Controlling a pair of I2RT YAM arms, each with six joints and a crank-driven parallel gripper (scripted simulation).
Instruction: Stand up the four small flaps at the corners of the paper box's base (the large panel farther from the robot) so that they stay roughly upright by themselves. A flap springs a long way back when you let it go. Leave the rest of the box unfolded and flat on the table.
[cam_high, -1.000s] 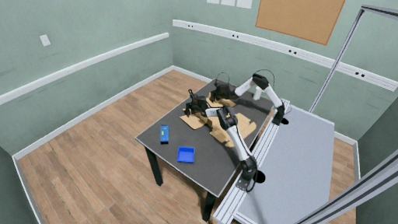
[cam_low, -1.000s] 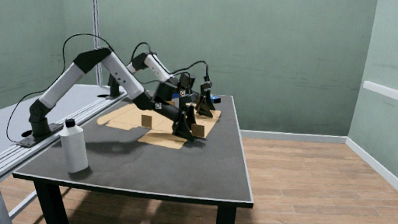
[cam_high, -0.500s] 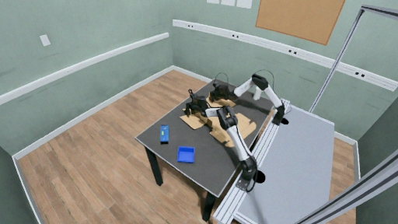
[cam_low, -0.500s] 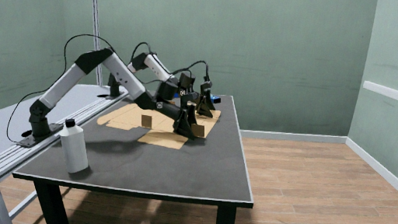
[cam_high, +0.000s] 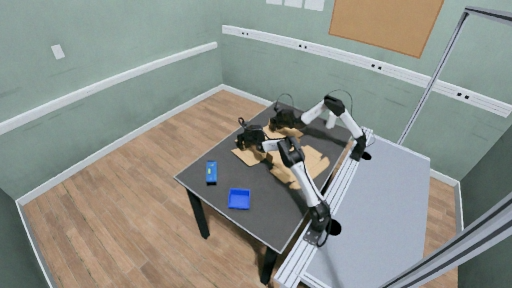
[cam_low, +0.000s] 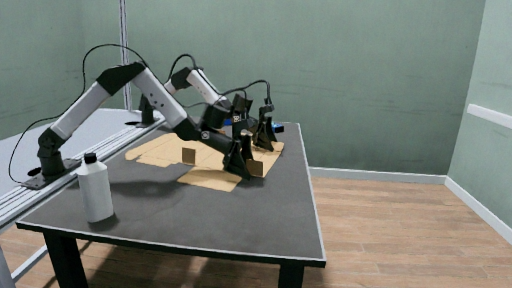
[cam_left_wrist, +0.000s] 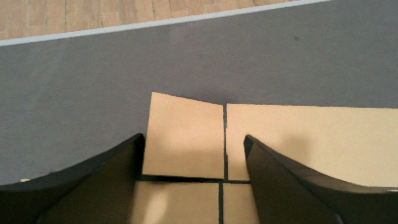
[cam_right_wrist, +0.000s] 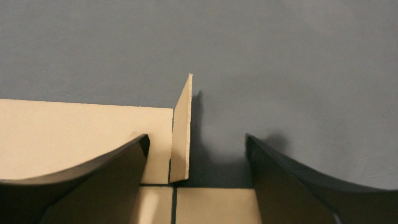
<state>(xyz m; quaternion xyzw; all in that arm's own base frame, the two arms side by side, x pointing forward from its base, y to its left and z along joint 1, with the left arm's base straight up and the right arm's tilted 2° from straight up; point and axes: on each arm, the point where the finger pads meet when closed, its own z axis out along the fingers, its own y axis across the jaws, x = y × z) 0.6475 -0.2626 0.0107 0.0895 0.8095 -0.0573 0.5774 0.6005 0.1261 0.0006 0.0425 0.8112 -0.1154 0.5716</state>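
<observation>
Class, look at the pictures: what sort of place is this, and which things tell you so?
Probably a robotics lab or test room: two robot arms are mounted beside a dark table, with metal framing close by and a pinboard on the wall.
</observation>
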